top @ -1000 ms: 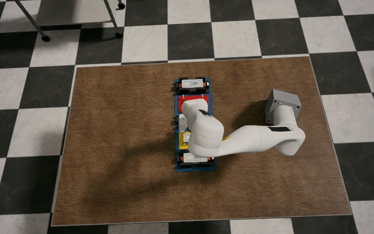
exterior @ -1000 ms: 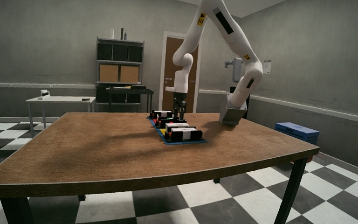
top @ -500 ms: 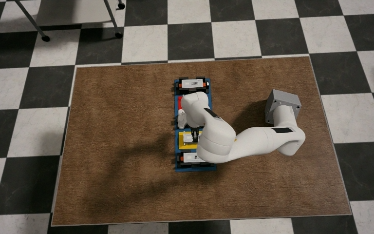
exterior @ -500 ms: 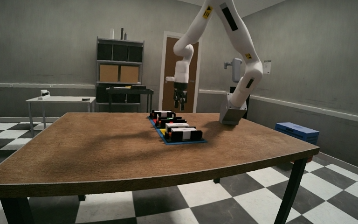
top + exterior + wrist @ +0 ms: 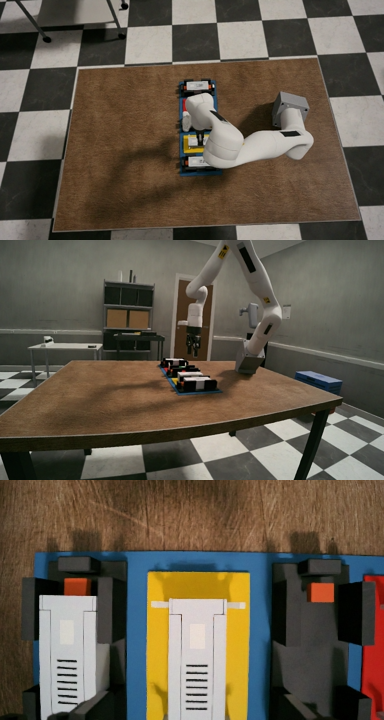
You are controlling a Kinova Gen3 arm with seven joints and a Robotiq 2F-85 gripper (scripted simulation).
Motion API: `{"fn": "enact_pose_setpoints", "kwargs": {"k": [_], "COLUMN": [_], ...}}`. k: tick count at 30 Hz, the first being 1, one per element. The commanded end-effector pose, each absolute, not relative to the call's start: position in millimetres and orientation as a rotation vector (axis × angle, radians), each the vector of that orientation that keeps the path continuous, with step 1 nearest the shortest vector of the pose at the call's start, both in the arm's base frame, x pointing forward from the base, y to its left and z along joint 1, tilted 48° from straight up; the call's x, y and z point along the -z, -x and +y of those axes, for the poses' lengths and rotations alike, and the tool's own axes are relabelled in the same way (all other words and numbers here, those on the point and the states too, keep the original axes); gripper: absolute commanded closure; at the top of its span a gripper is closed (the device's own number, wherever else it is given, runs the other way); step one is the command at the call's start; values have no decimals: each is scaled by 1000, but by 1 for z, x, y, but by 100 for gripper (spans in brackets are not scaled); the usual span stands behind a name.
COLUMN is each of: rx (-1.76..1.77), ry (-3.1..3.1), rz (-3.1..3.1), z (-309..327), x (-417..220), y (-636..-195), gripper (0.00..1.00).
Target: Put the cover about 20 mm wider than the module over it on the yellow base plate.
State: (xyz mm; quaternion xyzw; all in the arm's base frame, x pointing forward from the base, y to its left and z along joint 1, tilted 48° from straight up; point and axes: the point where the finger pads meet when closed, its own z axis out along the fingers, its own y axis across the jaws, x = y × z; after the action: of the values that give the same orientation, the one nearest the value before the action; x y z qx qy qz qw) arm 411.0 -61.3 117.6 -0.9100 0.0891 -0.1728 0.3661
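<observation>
A white cover (image 5: 197, 655) (image 5: 193, 140) (image 5: 190, 374) lies on the yellow plate (image 5: 235, 650) (image 5: 186, 147); the module is hidden under it. My gripper (image 5: 193, 348) (image 5: 200, 138) is open and empty, hanging well above that cover. Its fingers do not show in the wrist view. A second white cover (image 5: 67, 650) (image 5: 198, 161) (image 5: 198, 382) sits in its black holder at the near end of the blue board (image 5: 135, 645) (image 5: 198, 173). A third cover (image 5: 197, 85) (image 5: 174, 361) sits in the far holder. The black holder (image 5: 310, 645) beside the yellow plate is empty.
A red plate (image 5: 376, 645) (image 5: 184, 104) lies beyond the empty holder, mostly hidden by my arm in the top view. The arm's grey base (image 5: 290, 108) stands on the table to the right of the board. A blue crate (image 5: 318, 380) is on the floor.
</observation>
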Motion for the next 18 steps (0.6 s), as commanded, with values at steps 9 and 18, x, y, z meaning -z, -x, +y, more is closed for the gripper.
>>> {"fn": "enact_pose_setpoints", "kwargs": {"k": [9, 18], "rx": [446, 446], "ry": [2340, 2340], "rz": [230, 230], "z": [-60, -57], "x": [-116, -113], "y": [-412, -414], "gripper": [0, 0]}}
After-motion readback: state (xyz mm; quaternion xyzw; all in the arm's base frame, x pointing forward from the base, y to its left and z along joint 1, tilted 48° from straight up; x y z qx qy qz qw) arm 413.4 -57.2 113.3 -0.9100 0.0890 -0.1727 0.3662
